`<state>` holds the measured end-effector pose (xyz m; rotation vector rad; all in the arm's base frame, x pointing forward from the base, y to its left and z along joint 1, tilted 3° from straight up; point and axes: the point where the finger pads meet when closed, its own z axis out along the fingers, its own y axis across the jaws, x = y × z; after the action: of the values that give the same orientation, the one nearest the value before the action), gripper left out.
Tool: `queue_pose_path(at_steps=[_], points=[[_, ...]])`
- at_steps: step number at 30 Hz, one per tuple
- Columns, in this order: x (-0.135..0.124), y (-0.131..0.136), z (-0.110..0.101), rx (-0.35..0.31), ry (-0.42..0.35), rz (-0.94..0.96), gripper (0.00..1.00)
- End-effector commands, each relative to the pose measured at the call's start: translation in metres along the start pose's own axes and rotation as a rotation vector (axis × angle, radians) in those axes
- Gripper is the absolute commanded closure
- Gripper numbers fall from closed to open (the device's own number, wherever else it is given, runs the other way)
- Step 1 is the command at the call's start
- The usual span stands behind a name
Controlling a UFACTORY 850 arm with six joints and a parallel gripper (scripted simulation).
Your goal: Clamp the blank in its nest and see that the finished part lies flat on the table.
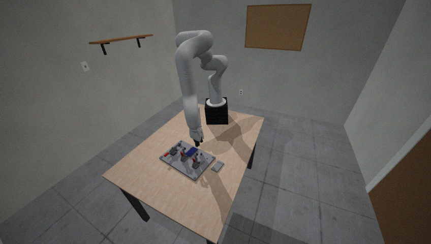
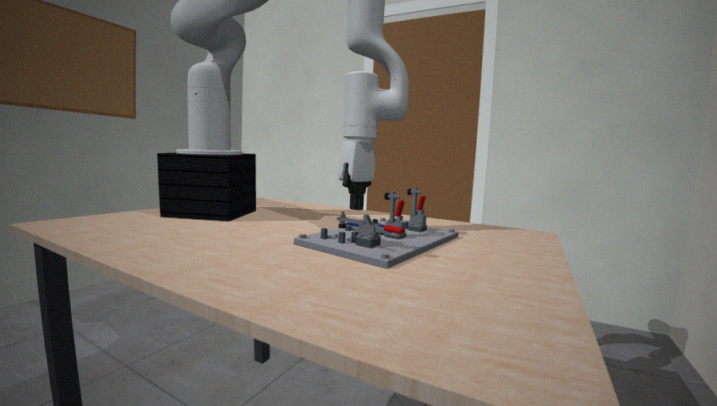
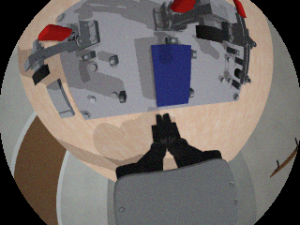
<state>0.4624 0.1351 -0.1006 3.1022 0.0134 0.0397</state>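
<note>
The blue blank (image 1: 191, 151) (image 3: 172, 75) lies in the middle nest of the grey fixture plate (image 1: 177, 162) (image 3: 136, 102). In the wrist view, small blocks stand at its far end and right side; contact and full seating cannot be told. The middle clamp's red handle (image 2: 399, 208) (image 3: 183, 6) and arm stand up, so this clamp is open. The finished part (image 1: 217, 166) (image 3: 60, 98), grey with a slot, lies on the table beside the plate and looks flat. My gripper (image 1: 197, 145) (image 2: 356, 207) (image 3: 161, 121) is shut and empty, above the table near the blank's near end.
Another clamp's red handle (image 1: 166, 154) (image 2: 394, 229) lies low, with its arm down over a neighbouring nest. The third clamp's red handle (image 1: 194, 159) (image 2: 421, 203) (image 3: 55, 33) stands up on the finished part's side. Pins and blocks stick up from the plate.
</note>
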Motion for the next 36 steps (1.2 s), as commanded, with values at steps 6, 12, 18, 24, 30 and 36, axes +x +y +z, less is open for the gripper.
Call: queue_pose_path(at_steps=[6, 12, 18, 24, 30, 36], points=[[0.011, -0.007, -0.002, 0.000, 0.000, -0.001, 1.00], [0.015, -0.009, -0.002, 0.000, 0.000, -0.001, 1.00], [0.020, -0.013, -0.002, 0.000, 0.000, -0.001, 1.00], [0.027, -0.018, -0.002, 0.000, 0.000, -0.001, 1.00], [0.032, -0.021, -0.002, 0.000, 0.000, -0.001, 1.00], [0.039, -0.026, -0.002, 0.000, 0.000, -0.001, 1.00]])
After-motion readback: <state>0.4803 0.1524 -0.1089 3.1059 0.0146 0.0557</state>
